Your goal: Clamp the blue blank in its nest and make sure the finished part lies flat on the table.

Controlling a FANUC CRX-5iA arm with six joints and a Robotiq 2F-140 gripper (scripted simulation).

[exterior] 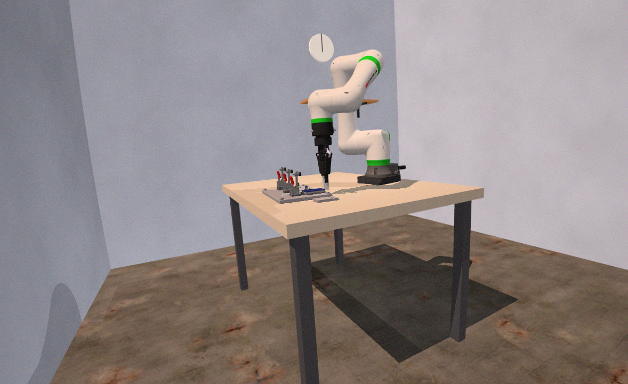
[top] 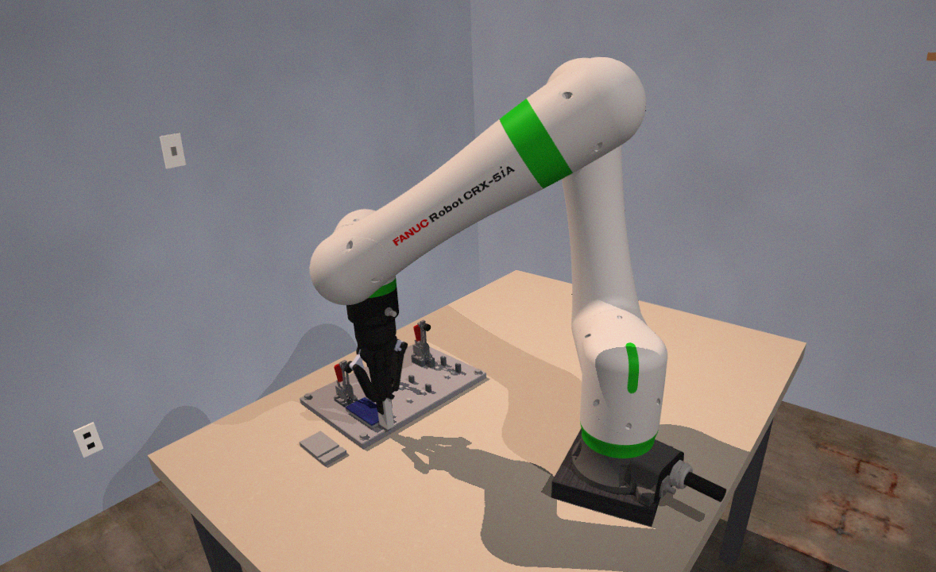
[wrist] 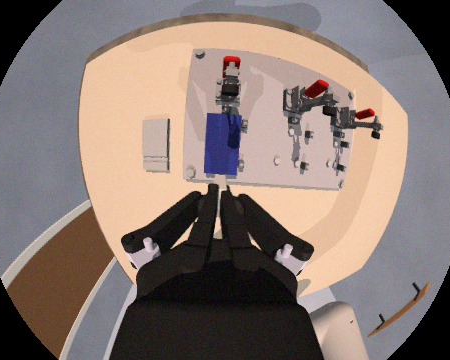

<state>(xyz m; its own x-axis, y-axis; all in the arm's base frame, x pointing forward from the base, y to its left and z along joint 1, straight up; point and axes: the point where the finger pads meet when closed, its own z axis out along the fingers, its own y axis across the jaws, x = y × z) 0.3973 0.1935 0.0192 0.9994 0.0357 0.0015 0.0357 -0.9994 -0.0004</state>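
Observation:
The blue blank (top: 363,410) (exterior: 314,190) (wrist: 220,145) lies in the nest at the plate's near-left end, its clamp-side end close to the stop block. Side blocks (wrist: 244,125) stand along its right edge; small gaps and exact seating cannot be told. Its clamp (top: 344,389) (exterior: 295,185) (wrist: 230,90) is open, bar raised, red handle back. The grey finished part (top: 320,446) (exterior: 325,199) (wrist: 155,140) lies flat on the table beside the plate, its slot upward. My gripper (top: 386,414) (exterior: 325,182) (wrist: 219,181) is shut and empty, fingertips low at the blank's end far from the clamp; contact cannot be told.
The fixture plate (top: 450,388) (exterior: 282,201) (wrist: 265,177) carries two more nests without parts. Their clamps (top: 423,348) (wrist: 295,100) stand open with raised bars, right of the blank in the wrist view. Corner bolts (wrist: 190,171) stand on the plate.

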